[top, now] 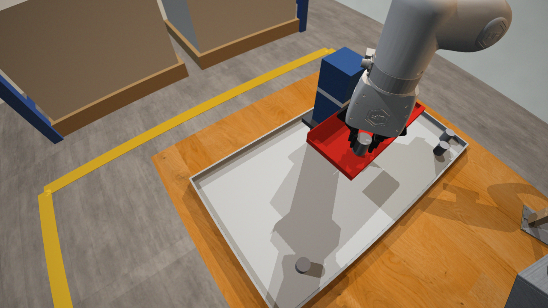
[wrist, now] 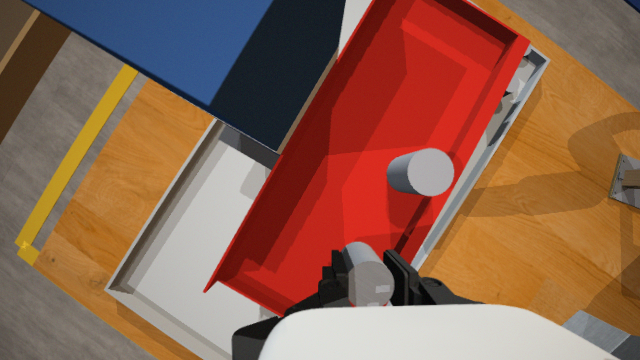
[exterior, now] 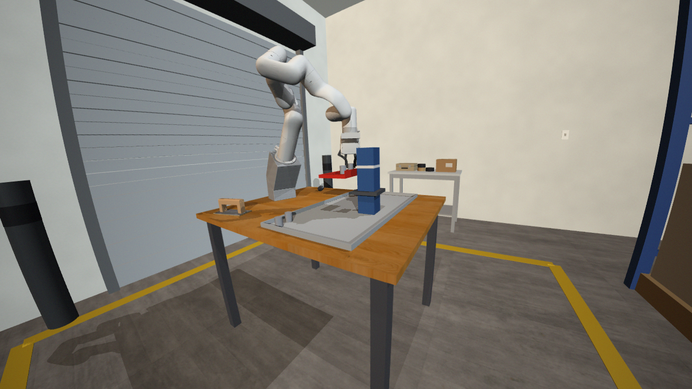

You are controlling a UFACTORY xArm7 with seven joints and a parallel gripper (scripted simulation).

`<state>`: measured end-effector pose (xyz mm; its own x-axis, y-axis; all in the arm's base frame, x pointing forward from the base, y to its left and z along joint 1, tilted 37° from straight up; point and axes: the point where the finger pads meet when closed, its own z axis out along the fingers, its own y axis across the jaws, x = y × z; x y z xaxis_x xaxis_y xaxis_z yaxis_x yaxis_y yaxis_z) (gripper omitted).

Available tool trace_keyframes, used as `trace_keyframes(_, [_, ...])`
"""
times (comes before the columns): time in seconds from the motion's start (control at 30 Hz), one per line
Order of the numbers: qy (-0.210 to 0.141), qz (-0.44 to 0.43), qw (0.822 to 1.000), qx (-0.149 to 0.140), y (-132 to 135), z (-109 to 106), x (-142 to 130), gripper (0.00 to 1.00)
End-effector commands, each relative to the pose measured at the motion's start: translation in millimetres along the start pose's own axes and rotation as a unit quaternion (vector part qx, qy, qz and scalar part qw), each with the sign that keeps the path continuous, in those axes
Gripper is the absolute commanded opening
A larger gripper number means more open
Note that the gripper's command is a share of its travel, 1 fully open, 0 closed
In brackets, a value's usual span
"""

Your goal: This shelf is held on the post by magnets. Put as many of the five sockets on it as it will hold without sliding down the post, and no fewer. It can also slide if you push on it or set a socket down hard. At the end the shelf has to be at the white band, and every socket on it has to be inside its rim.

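Observation:
The red shelf [top: 325, 139] [exterior: 331, 175] [wrist: 370, 110] is on the blue post [top: 332, 78] [exterior: 368, 180] [wrist: 175, 45], close to the height of the white band [top: 329, 97] [exterior: 367, 166]; its exact level is hard to tell. My gripper [top: 361, 144] [wrist: 361, 269] is shut on a grey socket, upright inside the rim at the shelf's near end; I cannot tell whether it touches the floor. Another socket [exterior: 342, 169] [wrist: 430, 172] stands on the shelf near its outer rim. Two sockets [top: 441, 147] [top: 447, 135] stand at the tray's right corner, and one [top: 302, 265] at its front.
A low-rimmed pale tray [top: 237, 183] [exterior: 328, 232] lies under the shelf on the wooden table [top: 413, 253]. A dark collar [top: 308, 120] [exterior: 367, 192] surrounds the post below the shelf. The post rises close beside my wrist. A wooden handle on a plate [exterior: 231, 203] stands beyond the tray.

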<state>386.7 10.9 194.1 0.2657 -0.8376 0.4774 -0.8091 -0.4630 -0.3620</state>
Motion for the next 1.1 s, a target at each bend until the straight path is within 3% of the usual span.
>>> trace_keyframes(0.0, [0.000,0.000,1.000,0.001,-1.1,0.0,0.1,0.00])
trace_keyframes(1.07, [0.000,0.000,1.000,0.001,-1.1,2.7,0.1,0.00])
